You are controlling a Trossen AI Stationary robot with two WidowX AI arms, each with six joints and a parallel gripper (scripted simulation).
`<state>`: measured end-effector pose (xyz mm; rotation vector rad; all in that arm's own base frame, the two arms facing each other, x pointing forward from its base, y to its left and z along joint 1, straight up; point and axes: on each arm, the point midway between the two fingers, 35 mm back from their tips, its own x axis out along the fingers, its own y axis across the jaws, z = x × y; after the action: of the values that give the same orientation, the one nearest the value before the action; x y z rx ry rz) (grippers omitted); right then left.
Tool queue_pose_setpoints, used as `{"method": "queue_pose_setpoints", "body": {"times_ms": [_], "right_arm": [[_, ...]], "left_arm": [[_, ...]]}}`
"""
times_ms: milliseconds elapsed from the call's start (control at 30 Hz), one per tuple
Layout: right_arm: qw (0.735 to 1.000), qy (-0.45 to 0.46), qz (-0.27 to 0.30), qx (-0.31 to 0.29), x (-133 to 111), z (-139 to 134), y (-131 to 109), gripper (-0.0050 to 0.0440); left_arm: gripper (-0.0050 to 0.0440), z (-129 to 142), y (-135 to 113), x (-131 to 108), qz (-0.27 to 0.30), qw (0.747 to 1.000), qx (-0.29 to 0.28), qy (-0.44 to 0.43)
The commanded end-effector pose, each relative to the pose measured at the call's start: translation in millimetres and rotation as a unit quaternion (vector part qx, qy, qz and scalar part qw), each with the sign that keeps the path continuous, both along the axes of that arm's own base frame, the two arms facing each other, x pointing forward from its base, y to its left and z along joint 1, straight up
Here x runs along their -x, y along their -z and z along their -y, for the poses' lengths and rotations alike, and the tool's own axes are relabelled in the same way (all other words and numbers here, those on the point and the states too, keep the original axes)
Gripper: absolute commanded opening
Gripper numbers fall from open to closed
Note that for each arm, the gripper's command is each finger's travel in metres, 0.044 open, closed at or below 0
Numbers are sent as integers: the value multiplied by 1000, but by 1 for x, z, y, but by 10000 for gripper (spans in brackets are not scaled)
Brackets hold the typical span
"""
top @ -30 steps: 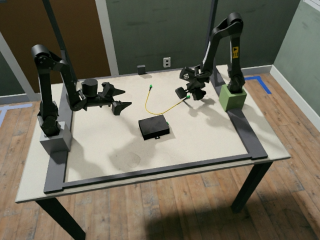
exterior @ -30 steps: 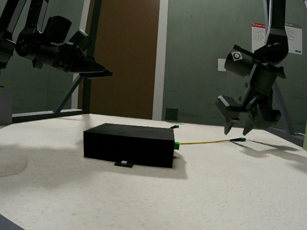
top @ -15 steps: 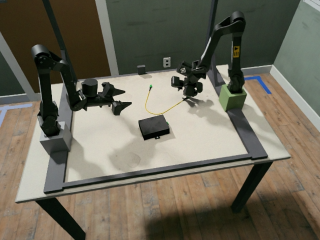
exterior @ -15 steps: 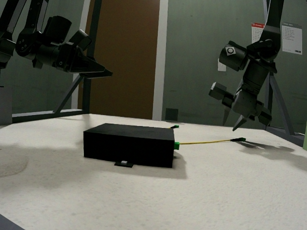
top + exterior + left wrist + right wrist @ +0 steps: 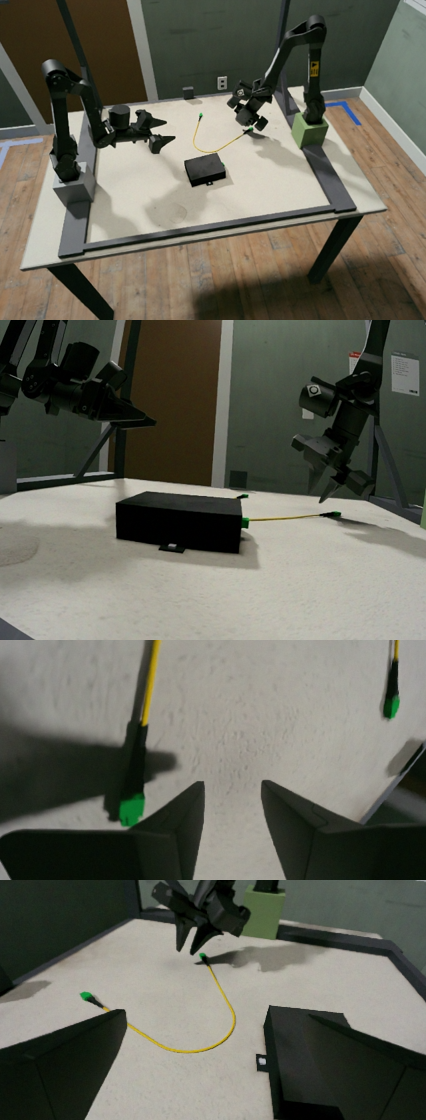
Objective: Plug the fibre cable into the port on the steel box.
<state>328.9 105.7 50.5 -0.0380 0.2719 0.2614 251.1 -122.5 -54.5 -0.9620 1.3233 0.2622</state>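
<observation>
The black steel box [image 5: 205, 169] lies mid-table, with its green port [image 5: 222, 164] on the side facing the cable; it also shows in the exterior view [image 5: 178, 521]. The yellow fibre cable [image 5: 213, 151] curves on the table with a green plug at each end. My left gripper [image 5: 251, 127] hangs just above the near plug [image 5: 249, 129]. Its fingers are narrowed with nothing between them, and the plug [image 5: 132, 807] lies just outside one finger. The far plug [image 5: 200, 116] lies alone. My right gripper [image 5: 170, 130] is wide open and empty, hovering away from the box.
A small dark block [image 5: 188, 92] stands at the table's back edge. The left arm stands on a green base [image 5: 309, 130] and the right arm on a grey base [image 5: 74, 184]. A dark frame rail [image 5: 206, 227] borders the work area.
</observation>
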Motion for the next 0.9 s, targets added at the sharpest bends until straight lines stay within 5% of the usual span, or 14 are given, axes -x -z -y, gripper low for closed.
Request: {"method": "queue_pose_setpoints", "body": {"times_ms": [0,200,633,700,867], "right_arm": [[1000,0,8,-4,-2,-1,-5,440],[1000,0,8,-4,-2,-1,-5,440],[1000,0,8,-4,-2,-1,-5,440],[1000,0,8,-4,-2,-1,-5,440],[1000,0,8,-4,-2,-1,-5,440]], "left_arm": [[146,2,-4,-7,35,994,-36,97],[146,1,-5,-9,62,979,-70,183],[146,-1,-7,-12,128,879,-159,431],[146,-1,-7,-12,128,879,-159,431],[146,-2,-8,-13,152,810,-191,534]]}}
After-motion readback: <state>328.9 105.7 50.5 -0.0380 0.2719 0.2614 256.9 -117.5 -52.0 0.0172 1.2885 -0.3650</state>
